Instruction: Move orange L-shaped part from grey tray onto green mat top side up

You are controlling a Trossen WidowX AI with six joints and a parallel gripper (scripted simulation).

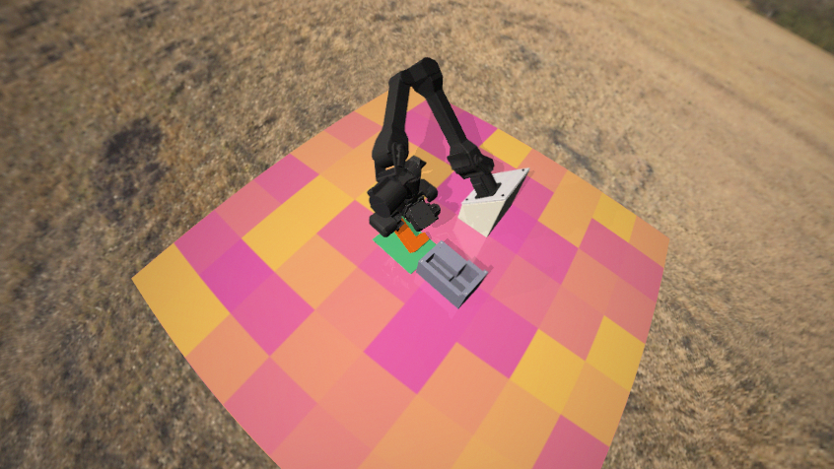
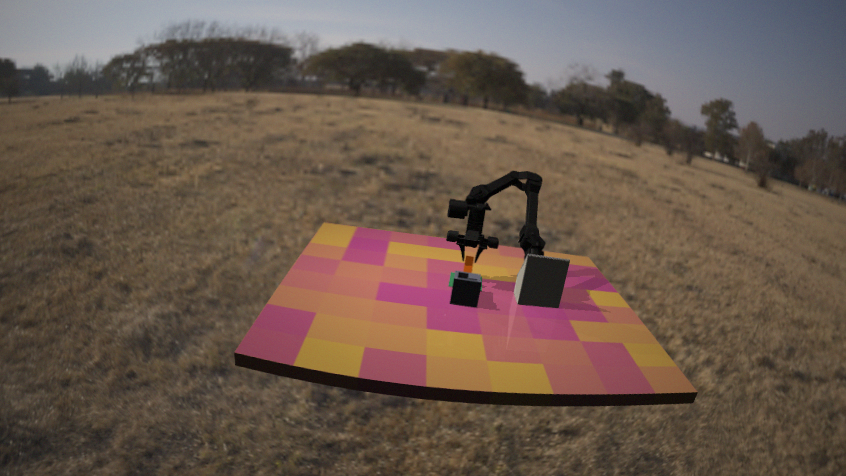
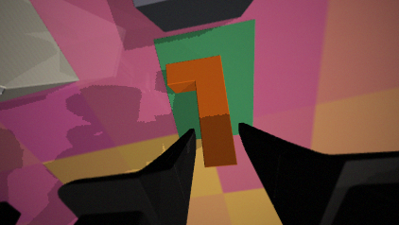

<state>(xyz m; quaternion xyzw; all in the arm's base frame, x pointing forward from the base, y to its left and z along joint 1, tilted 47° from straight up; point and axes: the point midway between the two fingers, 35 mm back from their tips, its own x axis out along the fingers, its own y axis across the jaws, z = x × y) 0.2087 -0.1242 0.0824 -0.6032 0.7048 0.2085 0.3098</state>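
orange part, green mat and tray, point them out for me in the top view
orange part (image 1: 415,241) (image 3: 212,90): top and wrist views, on its L-shaped end
green mat (image 1: 406,257) (image 3: 241,71): top and wrist views, bare surface
tray (image 1: 448,290) (image 2: 466,292): top and exterior views, side wall

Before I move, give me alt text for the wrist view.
An orange L-shaped part shows over the green mat, its long leg running past the mat's near edge between the open gripper's black fingers, with a visible gap on each side. The tray edges in at the top; pale base at upper left.
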